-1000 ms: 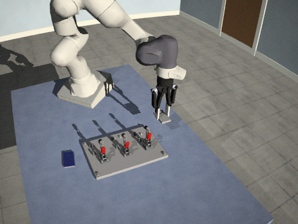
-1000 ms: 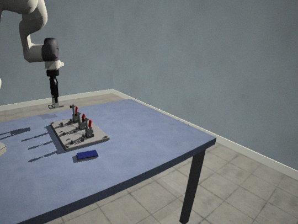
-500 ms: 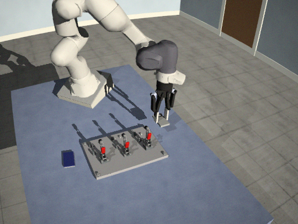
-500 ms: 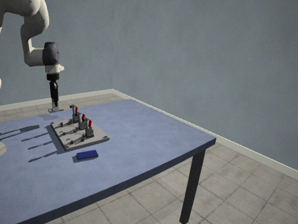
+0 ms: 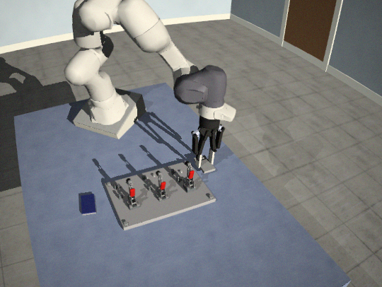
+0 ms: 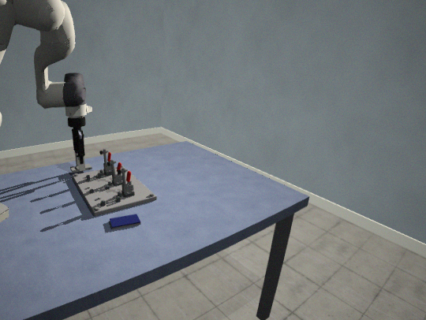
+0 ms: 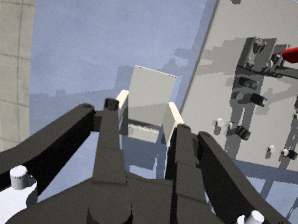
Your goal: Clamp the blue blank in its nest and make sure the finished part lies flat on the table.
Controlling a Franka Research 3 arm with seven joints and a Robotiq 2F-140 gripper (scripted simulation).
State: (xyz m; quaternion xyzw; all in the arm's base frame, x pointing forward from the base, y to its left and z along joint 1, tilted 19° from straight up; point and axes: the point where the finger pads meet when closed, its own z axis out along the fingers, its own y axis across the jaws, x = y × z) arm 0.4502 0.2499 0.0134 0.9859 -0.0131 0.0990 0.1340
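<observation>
from where i stand, the top view looks steeply down from high above the pincer (image 5: 206,160) (image 6: 80,165) (image 7: 148,112), well back, facing the arm's base beyond it. the exterior view sits lower and farther off, slanting across the table (image 5: 198,240) (image 6: 189,189) with the pincer at its left. both take in the blue blank (image 5: 88,203) (image 6: 125,221). the wrist view, close above the pincer, peers down past its fingers; all three share the clamp plate (image 5: 166,212) (image 6: 139,198) (image 7: 215,75) beside it.

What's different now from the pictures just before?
The gripper came down toward the table, carrying the pale gray part lower, beside the fixture plate. Nothing was newly grabbed or let go: the fingers are shut on that part. The blue blank and the three red-handled clamps stayed as they were.
</observation>
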